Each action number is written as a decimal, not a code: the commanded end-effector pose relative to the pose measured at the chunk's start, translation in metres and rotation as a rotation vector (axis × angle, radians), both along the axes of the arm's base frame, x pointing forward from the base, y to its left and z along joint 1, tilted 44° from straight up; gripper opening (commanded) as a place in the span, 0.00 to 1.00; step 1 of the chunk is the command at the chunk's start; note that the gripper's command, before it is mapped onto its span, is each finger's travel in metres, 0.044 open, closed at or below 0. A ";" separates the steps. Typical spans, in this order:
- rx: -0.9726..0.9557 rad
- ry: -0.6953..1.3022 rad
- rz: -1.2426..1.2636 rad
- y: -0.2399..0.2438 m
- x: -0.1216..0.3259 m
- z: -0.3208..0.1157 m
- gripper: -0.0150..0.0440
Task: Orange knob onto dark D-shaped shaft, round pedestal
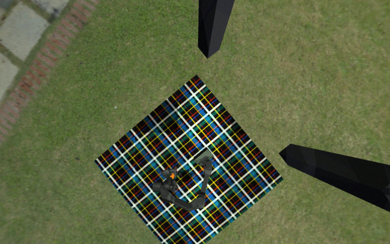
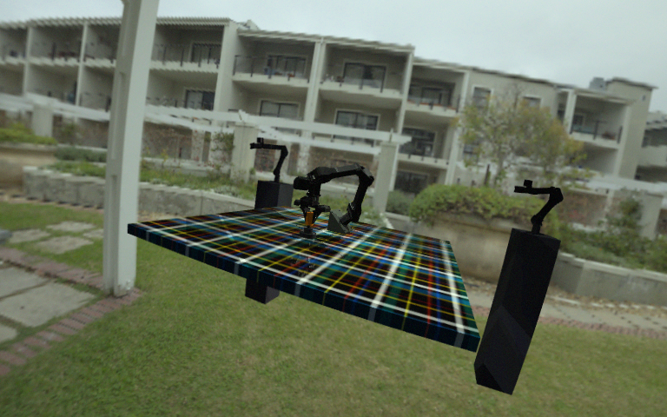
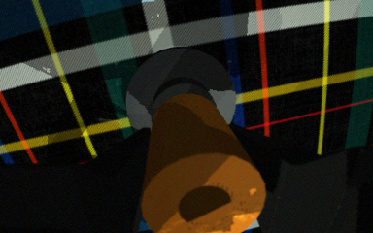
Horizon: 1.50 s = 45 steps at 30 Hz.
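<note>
The orange knob (image 1: 172,175) (image 2: 308,219) (image 3: 191,141) is upright between the fingers of my gripper (image 2: 309,214) (image 3: 188,134), which is shut on it. A D-shaped hole (image 3: 204,203) shows in the knob's near end in the wrist view, its flat side toward the lower right of that view. The dark round pedestal (image 2: 307,233) (image 3: 180,60) stands on the table directly below the knob. A narrower dark round step shows on the pedestal behind the knob's lower end. The shaft itself is hidden, and I cannot tell whether the knob is seated on it.
The square tartan table (image 1: 196,115) (image 2: 393,274) carries my arm's grey wedge base (image 1: 202,156) (image 2: 339,221), close beside the pedestal. Two dark pillars (image 1: 211,31) (image 1: 330,166) stand off the table's edges; in the exterior view small arms show on pillars.
</note>
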State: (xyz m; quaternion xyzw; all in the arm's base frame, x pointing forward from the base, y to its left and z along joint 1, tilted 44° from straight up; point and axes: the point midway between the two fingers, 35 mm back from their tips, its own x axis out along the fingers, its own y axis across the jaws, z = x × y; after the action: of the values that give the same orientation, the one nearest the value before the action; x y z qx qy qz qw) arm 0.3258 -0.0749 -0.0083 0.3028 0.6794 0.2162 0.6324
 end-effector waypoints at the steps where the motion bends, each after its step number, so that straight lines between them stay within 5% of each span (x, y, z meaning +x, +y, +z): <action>1: 0.000 0.001 -0.004 0.000 0.001 0.000 0.25; 45: -0.003 0.144 -0.157 0.000 0.001 0.000 0.25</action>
State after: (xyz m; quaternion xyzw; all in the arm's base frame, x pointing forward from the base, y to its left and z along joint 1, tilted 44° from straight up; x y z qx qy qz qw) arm 0.3255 -0.0747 -0.0080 0.3670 0.6982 0.1442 0.5975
